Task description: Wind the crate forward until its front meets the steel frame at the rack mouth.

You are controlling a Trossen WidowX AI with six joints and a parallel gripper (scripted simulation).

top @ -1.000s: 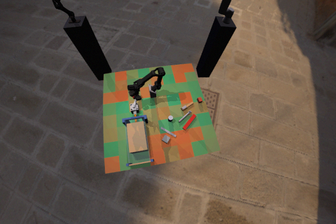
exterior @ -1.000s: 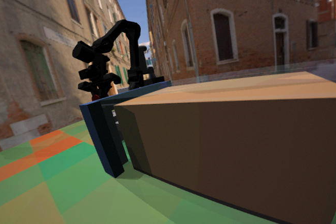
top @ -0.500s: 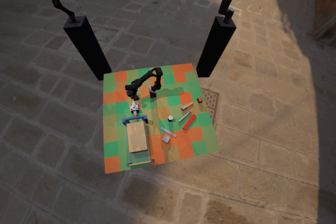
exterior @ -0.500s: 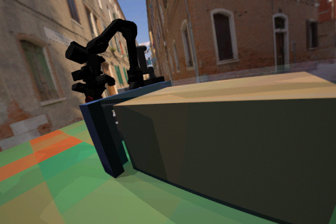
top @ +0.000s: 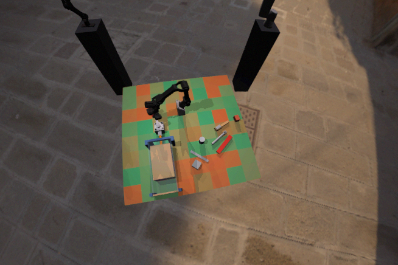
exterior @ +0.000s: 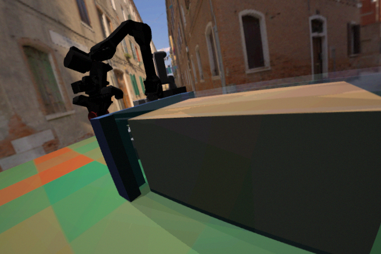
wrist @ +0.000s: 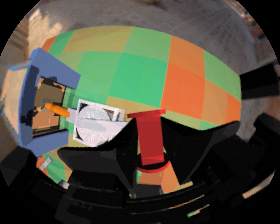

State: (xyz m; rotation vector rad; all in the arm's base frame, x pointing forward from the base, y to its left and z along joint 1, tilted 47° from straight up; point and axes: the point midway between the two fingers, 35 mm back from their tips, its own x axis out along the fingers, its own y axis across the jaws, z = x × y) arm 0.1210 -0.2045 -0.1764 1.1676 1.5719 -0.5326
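One black parallel-jaw gripper [top: 156, 118] [exterior: 99, 103] [wrist: 145, 119] pinches the single red cylindrical grip of the winch handle [wrist: 150, 140], whose pale arm reaches the top of one white square winch [top: 159, 128] [wrist: 95, 122]. One orange strap [top: 160, 139] [wrist: 57, 109] extends from the winch toward one tan box-shaped crate [top: 162, 162] [exterior: 257, 167]. The crate sits flat behind one blue steel frame [top: 159, 139] [exterior: 115, 155] [wrist: 28, 107], with a narrow gap between them.

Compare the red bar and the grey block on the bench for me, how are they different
The red bar is long and narrow; the grey block is compact. The bar is bright red, the block plain grey. The bar lies beside a wrench-like tool, the block beside a flat grey strip. Both lie apart from the crate.
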